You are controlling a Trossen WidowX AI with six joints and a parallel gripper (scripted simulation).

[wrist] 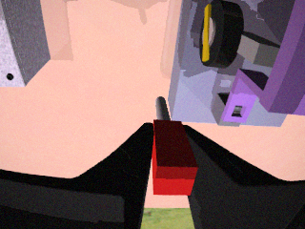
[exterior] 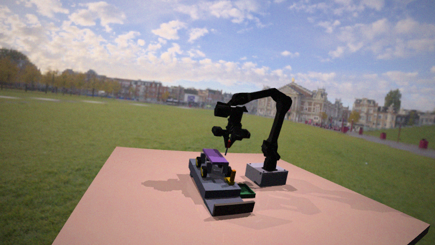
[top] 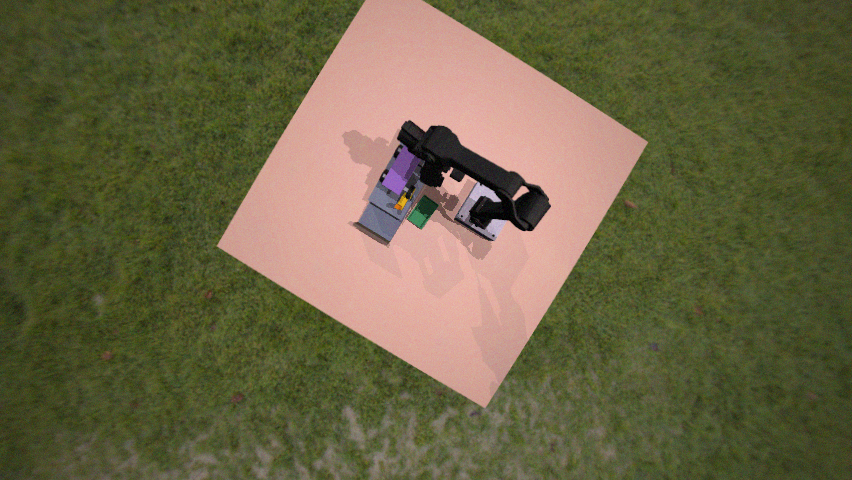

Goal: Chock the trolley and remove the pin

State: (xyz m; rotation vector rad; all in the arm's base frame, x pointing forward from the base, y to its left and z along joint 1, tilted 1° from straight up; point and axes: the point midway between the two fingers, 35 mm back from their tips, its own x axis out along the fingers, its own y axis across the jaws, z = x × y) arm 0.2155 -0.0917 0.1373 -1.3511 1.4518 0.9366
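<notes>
Stop pin held aloft beside the chocked trolley.
The table (top: pixel 357 286) (exterior: pixel 146 206) is set on grass, one corner pointed to the bottom of the top view and one to its left. By the arm (top: pixel 482 166) (exterior: pixel 278 121), bolted nearer the table's right-hand corner, the tool (exterior: pixel 227 145) (wrist: pixel 166 132) is carried above the table beside the ramp. The ramp (top: pixel 379 221) (exterior: pixel 220 193) is placed toward the table's left-hand edges, and on it the purple-topped trolley (top: pixel 400 172) (exterior: pixel 215 155) is borne. Downhill of the trolley, by a wheel, the orange-handled chock (top: pixel 403 201) (exterior: pixel 232 176) is seated; whether the wheel is touched cannot be told. Between ramp and arm base the green tray (top: pixel 422 212) (exterior: pixel 247 192) is placed. The tool's fingers are nearly closed, and the red head of the stop pin (exterior: pixel 225 150) (wrist: pixel 174 157) is gripped between them, its shank fully exposed.
</notes>
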